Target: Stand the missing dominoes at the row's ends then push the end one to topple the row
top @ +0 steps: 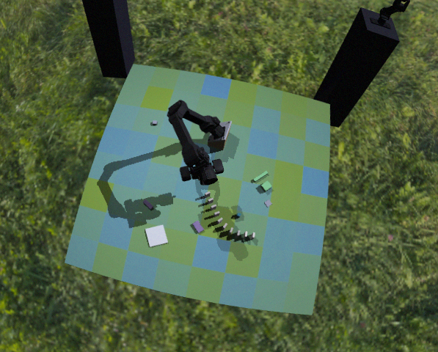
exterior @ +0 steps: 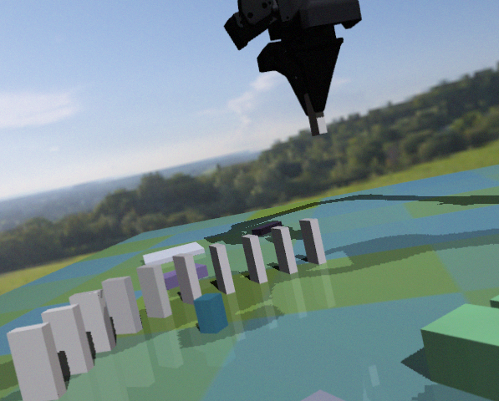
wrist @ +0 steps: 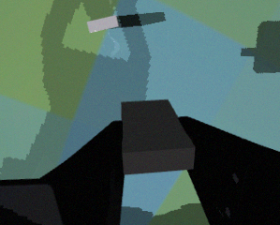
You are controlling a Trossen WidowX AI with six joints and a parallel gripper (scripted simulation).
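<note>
My gripper (exterior: 316, 113) (wrist: 150, 127) is shut on a domino (exterior: 321, 124) (wrist: 158, 161), held upright, high above the table. In the top view the hand hides the fingertips and this domino. Ten pale dominoes stand in a curved row. The row's end nearest the robot base is one domino (top: 207, 193) (exterior: 313, 241) (wrist: 102, 24), ahead of the gripper in the wrist view. The other end is another domino (top: 253, 235) (exterior: 35, 362). A small light grey block (top: 154, 122) lies left of the arm; I cannot tell if it is a domino.
A teal block (top: 238, 214) (exterior: 211, 313) stands inside the curve. A purple block (top: 197, 226) and a white slab (top: 156, 235) lie left of the row, with a dark block (top: 147, 204) beyond. A green block (top: 266, 186) (exterior: 465, 349), a green bar (top: 260, 176) and a lilac piece (top: 268, 203) lie right.
</note>
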